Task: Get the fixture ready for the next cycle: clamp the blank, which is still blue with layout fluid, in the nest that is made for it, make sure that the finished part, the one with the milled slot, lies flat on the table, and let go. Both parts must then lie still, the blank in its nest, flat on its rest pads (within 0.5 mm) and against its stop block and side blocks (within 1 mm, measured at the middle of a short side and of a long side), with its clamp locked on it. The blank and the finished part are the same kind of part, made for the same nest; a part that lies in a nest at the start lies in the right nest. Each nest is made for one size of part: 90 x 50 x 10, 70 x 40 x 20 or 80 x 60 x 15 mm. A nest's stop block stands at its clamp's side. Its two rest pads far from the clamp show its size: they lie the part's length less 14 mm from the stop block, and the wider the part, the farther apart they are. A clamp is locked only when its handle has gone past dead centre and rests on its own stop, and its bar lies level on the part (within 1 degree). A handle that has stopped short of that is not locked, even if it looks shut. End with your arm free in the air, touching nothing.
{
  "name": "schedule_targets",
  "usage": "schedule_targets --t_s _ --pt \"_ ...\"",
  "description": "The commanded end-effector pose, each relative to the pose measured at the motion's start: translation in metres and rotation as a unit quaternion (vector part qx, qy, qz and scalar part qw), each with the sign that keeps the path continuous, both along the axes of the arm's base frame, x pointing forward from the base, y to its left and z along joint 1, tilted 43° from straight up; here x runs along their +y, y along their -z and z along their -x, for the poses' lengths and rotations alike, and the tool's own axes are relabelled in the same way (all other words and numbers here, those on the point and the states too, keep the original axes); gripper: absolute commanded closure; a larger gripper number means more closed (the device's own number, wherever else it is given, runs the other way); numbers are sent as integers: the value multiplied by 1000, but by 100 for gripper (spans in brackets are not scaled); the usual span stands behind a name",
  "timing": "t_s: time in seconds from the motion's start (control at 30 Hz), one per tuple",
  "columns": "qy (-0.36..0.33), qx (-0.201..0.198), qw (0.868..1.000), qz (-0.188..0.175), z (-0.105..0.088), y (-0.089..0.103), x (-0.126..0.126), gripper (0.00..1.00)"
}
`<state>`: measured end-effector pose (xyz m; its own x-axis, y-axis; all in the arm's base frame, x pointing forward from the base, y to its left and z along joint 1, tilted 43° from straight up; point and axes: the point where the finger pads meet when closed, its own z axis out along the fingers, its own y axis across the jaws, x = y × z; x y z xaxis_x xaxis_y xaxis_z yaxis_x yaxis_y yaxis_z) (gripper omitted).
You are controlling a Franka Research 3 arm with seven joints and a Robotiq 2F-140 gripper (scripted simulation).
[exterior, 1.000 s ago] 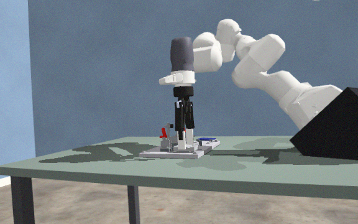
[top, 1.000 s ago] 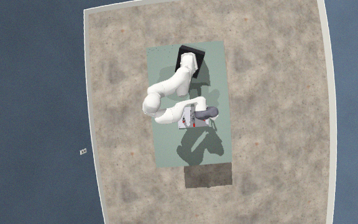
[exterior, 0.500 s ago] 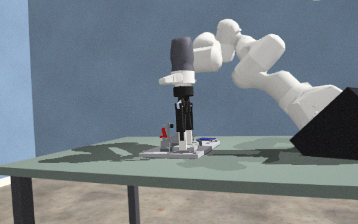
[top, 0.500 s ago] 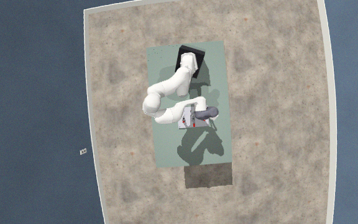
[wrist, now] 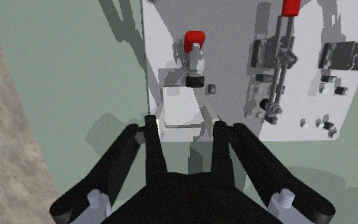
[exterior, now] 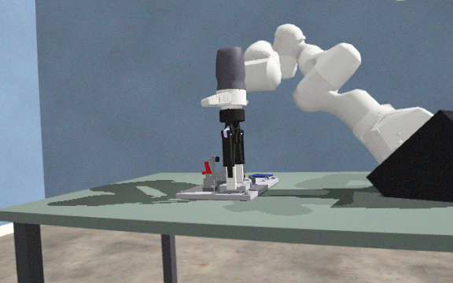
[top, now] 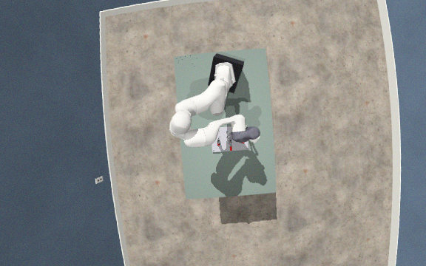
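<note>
The pale part, which you can take for the finished one since it is not blue, sits in the outermost nest of the grey plate, around the middle of the tabletop. The fingers are clamped on its two long sides, reaching straight down so it can lift out. The red-handled clamp behind it looks raised, leaving the part free. The blue blank waits just beside the plate, toward the edge where the arm's base stands.
</note>
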<state>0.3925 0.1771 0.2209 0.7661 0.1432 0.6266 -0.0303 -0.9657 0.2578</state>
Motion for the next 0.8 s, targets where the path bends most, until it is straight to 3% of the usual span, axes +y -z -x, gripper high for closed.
schedule_targets --t_s 0.0,0.77 --pt "2 -1 1000 -2 0 1 0 100" --pt "2 -1 1000 -2 3 -2 1 100"
